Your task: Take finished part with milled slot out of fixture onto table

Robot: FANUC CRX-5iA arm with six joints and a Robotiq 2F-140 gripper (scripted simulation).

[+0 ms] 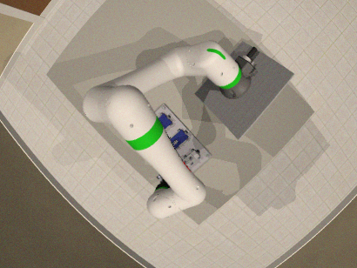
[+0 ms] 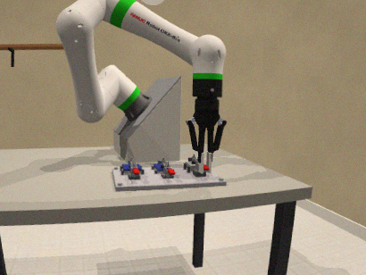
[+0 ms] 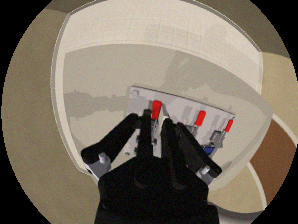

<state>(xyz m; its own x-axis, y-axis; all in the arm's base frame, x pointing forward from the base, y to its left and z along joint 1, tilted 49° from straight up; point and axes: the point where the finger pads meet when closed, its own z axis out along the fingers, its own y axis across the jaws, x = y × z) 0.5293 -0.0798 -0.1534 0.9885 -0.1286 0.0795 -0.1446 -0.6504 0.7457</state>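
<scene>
The gripper point(image 2: 205, 167) point(image 3: 156, 117) is down at the end nest of the fixture plate point(image 2: 152, 184) point(image 3: 142, 95), fingers narrowed to a small gap. That nest's red clamp handle point(image 2: 205, 168) point(image 3: 156, 109) shows between the fingertips; no firm grip on it shows. The grey, uncoloured finished part is in this nest, mostly hidden by clamp and fingers; its slot cannot be made out. A blue blank point(image 1: 179, 137) point(image 2: 158, 167) is in the middle nest, another blue blank point(image 1: 165, 120) point(image 2: 128, 167) in the far nest. Their red handles point(image 2: 171, 171) point(image 2: 136, 171) lie low.
The arm's grey slanted pedestal point(image 2: 156, 129) stands behind the fixture. The table point(image 2: 268, 180) extends around the fixture plate, its right edge beyond the gripper. The arm covers part of the fixture in the top view. The other clamps stand close beside the gripper's nest.
</scene>
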